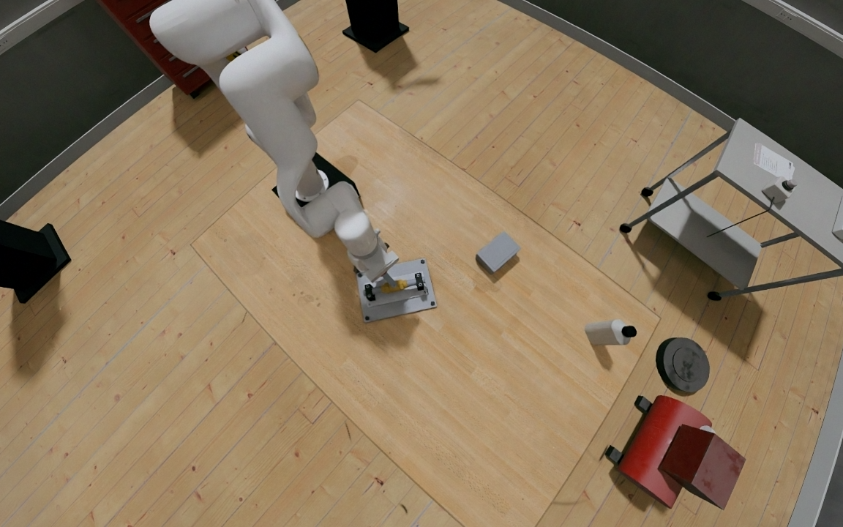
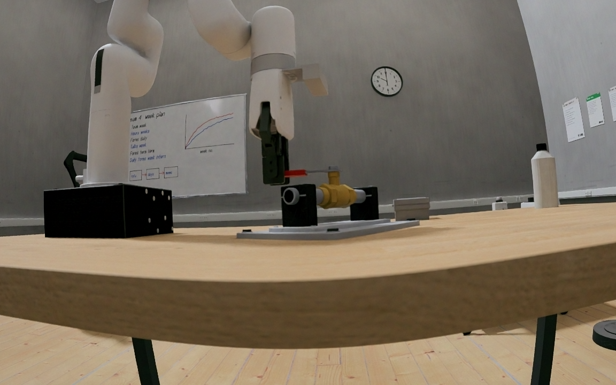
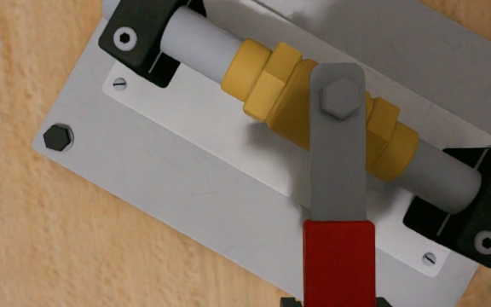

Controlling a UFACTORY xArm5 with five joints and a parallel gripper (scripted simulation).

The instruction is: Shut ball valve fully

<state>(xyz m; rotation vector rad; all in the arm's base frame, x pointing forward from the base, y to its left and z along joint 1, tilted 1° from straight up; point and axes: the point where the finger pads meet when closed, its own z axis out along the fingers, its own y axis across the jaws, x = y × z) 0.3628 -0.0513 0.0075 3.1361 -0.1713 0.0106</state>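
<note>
gripper is clamping the red grip of the valve handle, fingers closed most of the way and stopped on it. only the finger tips are showing at the bottom edge of the wrist view, one either side of the grip. in the exterior view the fingers are pointing straight down onto the handle's free end.

handle is sitting flat above the brass valve, pinned by a hex bolt on top of the body. it's crossing the pipe at a steep angle, looking not quite square to it, so the valve is probably part shut with some travel left. exact angle is hard to call from here.

valve is sitting mid-pipe between two black clamps on a grey plate, on the table just in front of the arm base.

doing this step well: sweep the grip in an arc centred on the hex bolt, not a straight line, or the fingers will be sliding off the end. hold height constant and keep the wrist turning with the handle so the pads are staying flat on the grip. push until it's hitting the stop square to the pipe. risk is the near clamp sitting close under the fingers.
</note>
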